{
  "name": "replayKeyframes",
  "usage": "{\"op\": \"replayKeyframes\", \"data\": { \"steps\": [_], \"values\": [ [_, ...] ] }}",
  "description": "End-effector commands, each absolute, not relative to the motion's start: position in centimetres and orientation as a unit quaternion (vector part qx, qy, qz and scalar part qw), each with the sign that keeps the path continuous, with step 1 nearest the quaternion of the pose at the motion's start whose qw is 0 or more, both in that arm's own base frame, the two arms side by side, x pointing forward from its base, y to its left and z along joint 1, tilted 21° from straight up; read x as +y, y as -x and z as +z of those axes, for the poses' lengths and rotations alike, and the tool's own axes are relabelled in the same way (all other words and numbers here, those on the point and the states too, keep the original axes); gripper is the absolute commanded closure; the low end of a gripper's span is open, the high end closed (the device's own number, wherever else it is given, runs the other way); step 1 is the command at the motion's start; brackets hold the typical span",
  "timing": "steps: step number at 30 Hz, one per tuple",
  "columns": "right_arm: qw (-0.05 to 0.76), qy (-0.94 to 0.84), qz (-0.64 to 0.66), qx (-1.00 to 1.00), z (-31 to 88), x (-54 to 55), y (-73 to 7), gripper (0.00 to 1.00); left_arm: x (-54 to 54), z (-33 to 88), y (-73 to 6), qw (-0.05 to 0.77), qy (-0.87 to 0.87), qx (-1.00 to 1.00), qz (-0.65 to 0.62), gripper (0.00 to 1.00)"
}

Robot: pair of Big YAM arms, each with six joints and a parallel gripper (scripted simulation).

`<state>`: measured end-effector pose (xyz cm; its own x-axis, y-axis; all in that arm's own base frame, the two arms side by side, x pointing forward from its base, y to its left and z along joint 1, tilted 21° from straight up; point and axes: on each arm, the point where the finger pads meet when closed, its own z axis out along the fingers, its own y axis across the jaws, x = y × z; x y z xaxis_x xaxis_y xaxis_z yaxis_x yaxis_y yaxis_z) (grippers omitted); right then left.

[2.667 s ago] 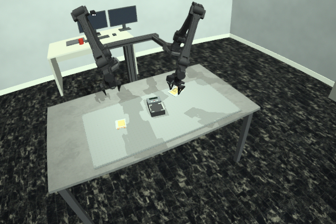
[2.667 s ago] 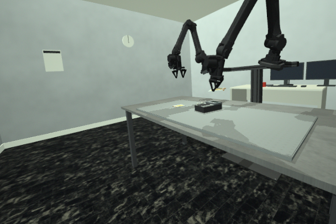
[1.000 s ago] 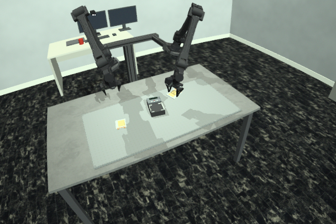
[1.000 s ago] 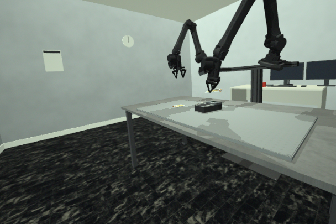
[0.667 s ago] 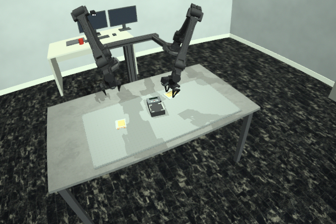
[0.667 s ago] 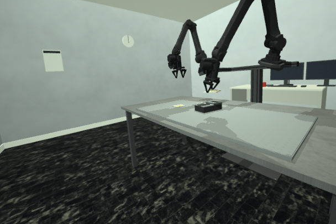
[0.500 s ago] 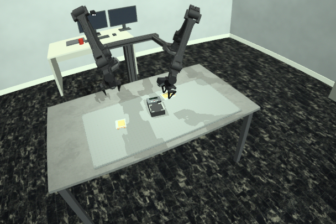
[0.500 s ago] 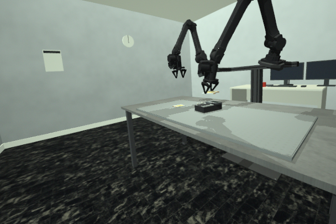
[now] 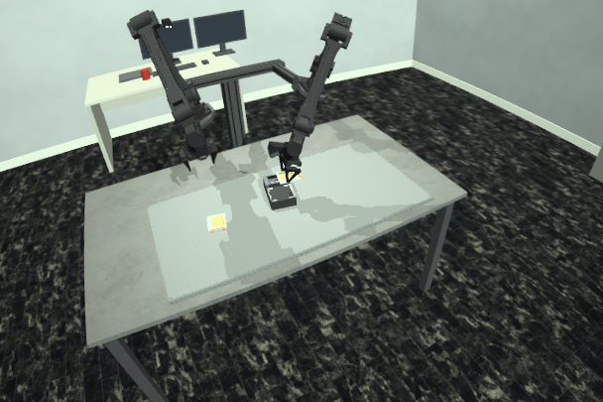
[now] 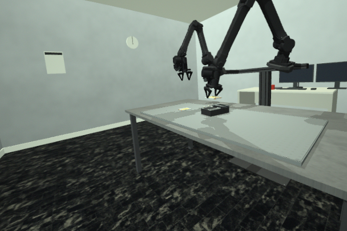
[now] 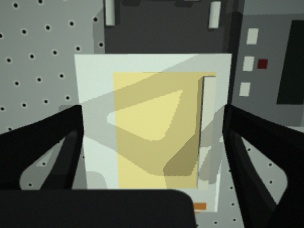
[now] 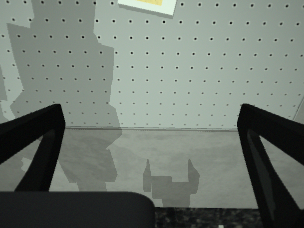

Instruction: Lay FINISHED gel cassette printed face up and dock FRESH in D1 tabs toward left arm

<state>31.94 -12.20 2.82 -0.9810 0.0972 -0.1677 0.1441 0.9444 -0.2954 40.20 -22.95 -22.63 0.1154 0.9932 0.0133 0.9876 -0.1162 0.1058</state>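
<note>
My left gripper (image 9: 286, 175) (image 10: 212, 96) (image 11: 153, 114) is shut on the FRESH cassette (image 9: 290, 176) (image 10: 214, 97) (image 11: 150, 125), holding it by two opposite edges, about level, above the dock. Its white comb (image 11: 207, 130) stands along one side; a copper tab (image 11: 199, 206) shows at the near edge, the rest hidden by the camera body. Dock D1 (image 9: 284, 203) (image 10: 211, 112) (image 11: 165, 37) stands upright with a dark, empty-looking bay, partly covered by FRESH in the left wrist view. The FINISHED cassette (image 9: 217, 221) (image 10: 184, 109) (image 12: 149, 3) lies flat, yellow face up. My right gripper (image 9: 201, 166) (image 10: 185, 79) (image 12: 151, 113) is open and empty.
The perforated deck (image 9: 190, 267) (image 10: 271, 139) (image 12: 175, 75) lies on the grey table (image 9: 114, 247). White hook parts (image 11: 109, 12) (image 11: 214, 14) show at the bay's far end. The dock's panel (image 11: 275, 115) with white buttons lies to the right in the left wrist view. My right arm hangs near the table's back edge.
</note>
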Motion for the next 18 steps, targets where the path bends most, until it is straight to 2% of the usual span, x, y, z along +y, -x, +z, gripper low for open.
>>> {"op": "replayKeyframes", "data": {
  "steps": [1,18],
  "values": [
    [0.088,-0.059,-0.157,0.982,3.9,-12.0,-33.3,0.0,-25.0,-23.9,-40.3,0.051,-0.771,0.633,0.043,1.0],
    [0.088,-0.059,-0.157,0.982,3.9,-12.0,-33.3,0.0,-28.2,-27.1,-39.1,0.062,-0.769,0.635,0.03,1.0]
  ]
}}
